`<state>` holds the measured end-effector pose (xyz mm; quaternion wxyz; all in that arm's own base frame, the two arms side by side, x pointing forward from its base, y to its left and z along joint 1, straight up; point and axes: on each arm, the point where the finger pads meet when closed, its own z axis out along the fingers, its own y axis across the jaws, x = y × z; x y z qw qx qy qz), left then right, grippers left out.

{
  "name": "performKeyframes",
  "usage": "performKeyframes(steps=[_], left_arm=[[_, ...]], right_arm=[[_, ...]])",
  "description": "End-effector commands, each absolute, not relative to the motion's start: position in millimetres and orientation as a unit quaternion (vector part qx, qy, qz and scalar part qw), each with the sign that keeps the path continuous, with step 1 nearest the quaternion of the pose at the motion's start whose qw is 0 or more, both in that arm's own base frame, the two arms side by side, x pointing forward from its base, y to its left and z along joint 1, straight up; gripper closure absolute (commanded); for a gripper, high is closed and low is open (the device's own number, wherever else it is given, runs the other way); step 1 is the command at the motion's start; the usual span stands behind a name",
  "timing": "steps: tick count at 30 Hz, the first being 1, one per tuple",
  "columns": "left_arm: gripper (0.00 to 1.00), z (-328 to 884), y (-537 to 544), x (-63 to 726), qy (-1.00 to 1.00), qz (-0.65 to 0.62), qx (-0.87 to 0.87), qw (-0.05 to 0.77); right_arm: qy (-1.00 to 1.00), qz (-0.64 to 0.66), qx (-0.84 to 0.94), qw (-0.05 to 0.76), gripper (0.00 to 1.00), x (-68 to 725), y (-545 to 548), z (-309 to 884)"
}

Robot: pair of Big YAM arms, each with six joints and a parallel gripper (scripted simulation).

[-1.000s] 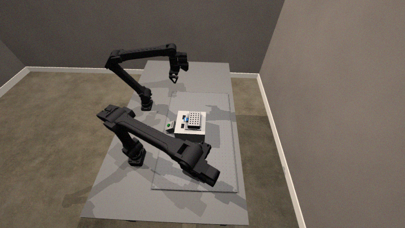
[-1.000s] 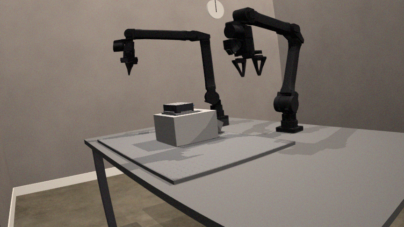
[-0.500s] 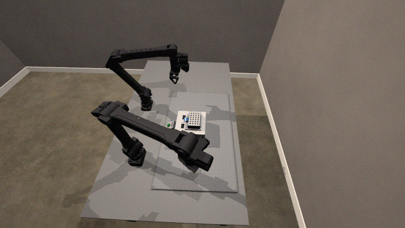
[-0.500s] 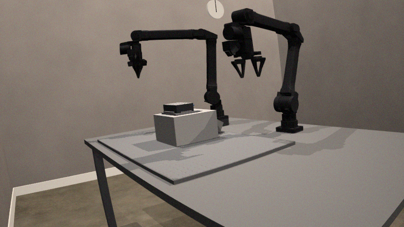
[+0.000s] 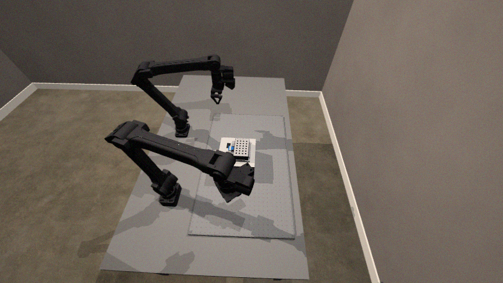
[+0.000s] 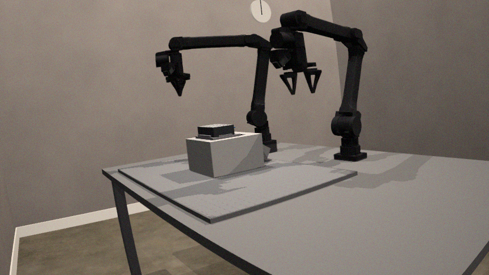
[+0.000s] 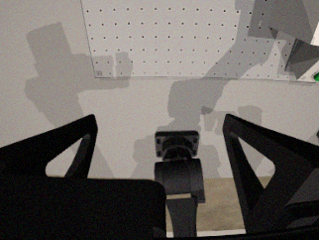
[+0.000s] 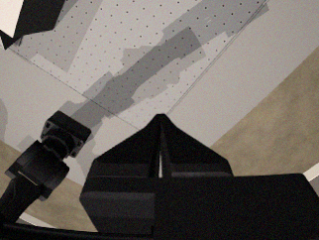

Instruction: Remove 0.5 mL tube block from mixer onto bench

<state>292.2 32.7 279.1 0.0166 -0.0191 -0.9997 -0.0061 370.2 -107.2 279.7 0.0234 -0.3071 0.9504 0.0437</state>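
The 0.5 mL tube block [image 5: 241, 147] [image 6: 215, 130] is sitting level atop the mixer [image 5: 223, 140] [image 6: 201, 155] [image 7: 316, 37] [image 8: 7, 15], its blue lever [image 5: 230, 148] showing at the front. The mixer is standing upright on the perforated board [image 5: 274, 211] [image 6: 239, 205] [image 7: 163, 45] [image 8: 149, 25]. The left gripper [image 5: 216, 102] [image 6: 303, 93] [image 7: 159, 121] is hanging released, fingers wide apart, pointing down. The right gripper [image 5: 228, 200] [image 6: 179, 95] [image 8: 160, 121] is hovering above the board, clenched on nothing, fingertips meeting. Both grippers are apart from the block.
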Motion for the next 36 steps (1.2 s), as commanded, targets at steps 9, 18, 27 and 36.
performKeyframes(steps=[9, 18, 27, 36], left_arm=[[0.00, 294.3, 37.2, 307.0, -1.000, -0.011, -0.010, -0.009], [0.00, 297.7, 37.4, 308.9, -1.000, -0.011, -0.010, -0.014], [0.00, 300.5, 37.5, 310.3, -1.000, -0.012, -0.010, -0.017], [0.00, 298.0, 37.2, 309.0, -1.000, -0.011, -0.010, -0.014]], right_arm=[[0.982, 0.017, -0.186, 0.032, 1.00, 337.7, -78.9, 287.5], [0.995, -0.006, -0.093, 0.041, 1.00, 300.9, -58.9, 285.6], [1.000, -0.008, -0.022, 0.021, 1.00, 301.9, -56.7, 278.4], [1.000, -0.005, 0.006, 0.014, 1.00, 280.3, -49.4, 272.4]])
